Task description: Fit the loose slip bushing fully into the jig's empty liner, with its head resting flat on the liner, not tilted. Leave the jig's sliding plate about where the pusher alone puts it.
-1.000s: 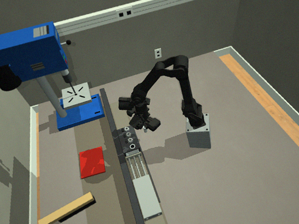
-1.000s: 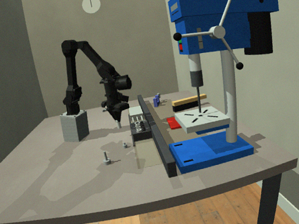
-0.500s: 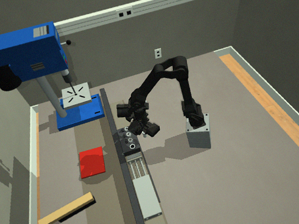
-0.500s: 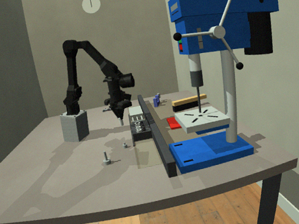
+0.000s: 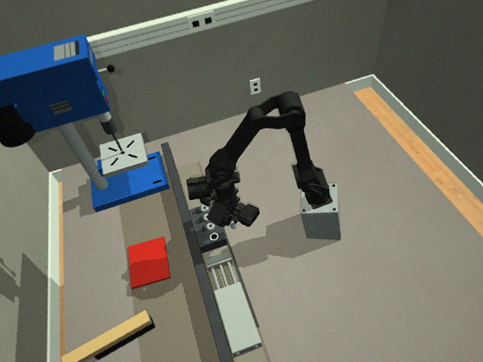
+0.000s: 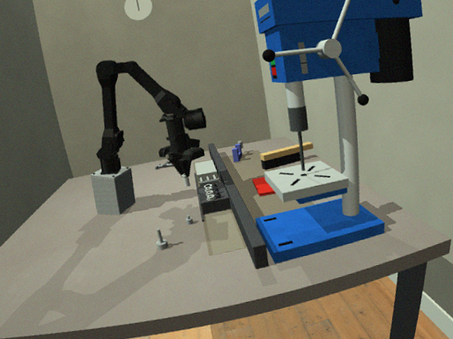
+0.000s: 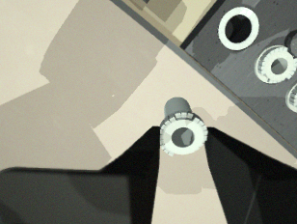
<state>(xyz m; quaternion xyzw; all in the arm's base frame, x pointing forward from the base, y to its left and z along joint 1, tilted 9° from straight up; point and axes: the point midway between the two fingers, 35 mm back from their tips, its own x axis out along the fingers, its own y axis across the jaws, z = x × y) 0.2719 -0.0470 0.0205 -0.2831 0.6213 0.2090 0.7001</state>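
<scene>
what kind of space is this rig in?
Likely a small workshop: a blue drill press stands on the workbench, beside a drill jig with bushings and a fence rail.

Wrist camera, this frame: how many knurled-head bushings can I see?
3. One is clamped in the gripper, over the table. One sits in the jig plate beside the empty liner. A third is cut off at the right edge; more may lie out of frame.
</scene>
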